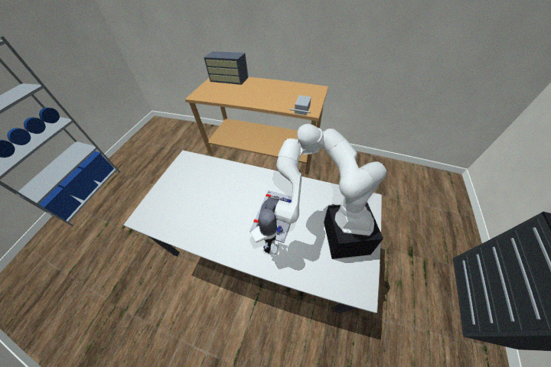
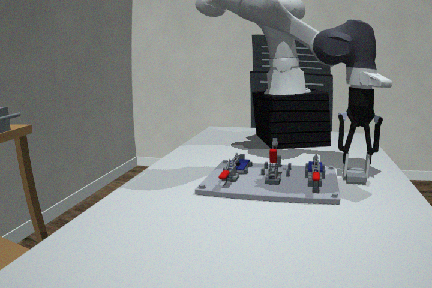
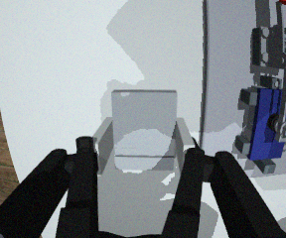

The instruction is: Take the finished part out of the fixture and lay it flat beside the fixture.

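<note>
My gripper (image 1: pixel 268 246) (image 2: pixel 356 171) (image 3: pixel 144 130) points straight down, its fingers part-way open and closed on the two sides of the grey part (image 2: pixel 356 177) (image 3: pixel 144 130). I have the part level, low over the white table (image 1: pixel 207 190) (image 2: pixel 176 234) (image 3: pixel 49 74), just beside the fixture plate (image 1: pixel 282 235) (image 2: pixel 257 195) (image 3: pixel 222 59); whether its underside touches the table I cannot tell. A strip of tabletop separates the part from the plate's near edge, so my finger on that side stands apart from it. On my other side, white surface runs out to the table's long edge, with wooden floor beyond. Both blue blanks (image 1: pixel 279 229) (image 2: pixel 315 166) (image 3: pixel 266 124) sit in their clamps on the plate. The middle clamp (image 2: pixel 273 166) stands with its red handle raised, between them.
</note>
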Robot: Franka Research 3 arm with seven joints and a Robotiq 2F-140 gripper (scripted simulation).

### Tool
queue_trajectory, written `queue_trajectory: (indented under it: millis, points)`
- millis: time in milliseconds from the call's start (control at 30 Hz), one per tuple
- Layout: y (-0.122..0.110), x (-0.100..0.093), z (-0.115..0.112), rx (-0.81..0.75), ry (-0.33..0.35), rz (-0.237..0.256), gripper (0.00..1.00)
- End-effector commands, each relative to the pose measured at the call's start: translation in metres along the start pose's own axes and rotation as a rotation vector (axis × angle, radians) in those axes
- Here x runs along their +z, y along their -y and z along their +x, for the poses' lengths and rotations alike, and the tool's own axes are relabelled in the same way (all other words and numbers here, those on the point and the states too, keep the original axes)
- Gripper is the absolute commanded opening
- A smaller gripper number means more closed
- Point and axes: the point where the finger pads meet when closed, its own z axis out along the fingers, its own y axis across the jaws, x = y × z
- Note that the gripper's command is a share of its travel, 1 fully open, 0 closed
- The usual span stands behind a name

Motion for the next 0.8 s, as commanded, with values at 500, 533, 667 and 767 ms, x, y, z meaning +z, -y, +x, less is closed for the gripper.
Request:
queue_trajectory:
  millis: [500, 533, 667, 767]
  points:
    - [0.0013, 0.0047, 0.0015, 0.002, -0.002, 0.002, 0.00]
    - [0.0014, 0.0050, 0.0016, 0.002, -0.002, 0.002, 0.00]
    - [0.0014, 0.0055, 0.0017, 0.002, -0.002, 0.002, 0.00]
    - [0.0015, 0.0062, 0.0019, 0.002, -0.002, 0.002, 0.00]
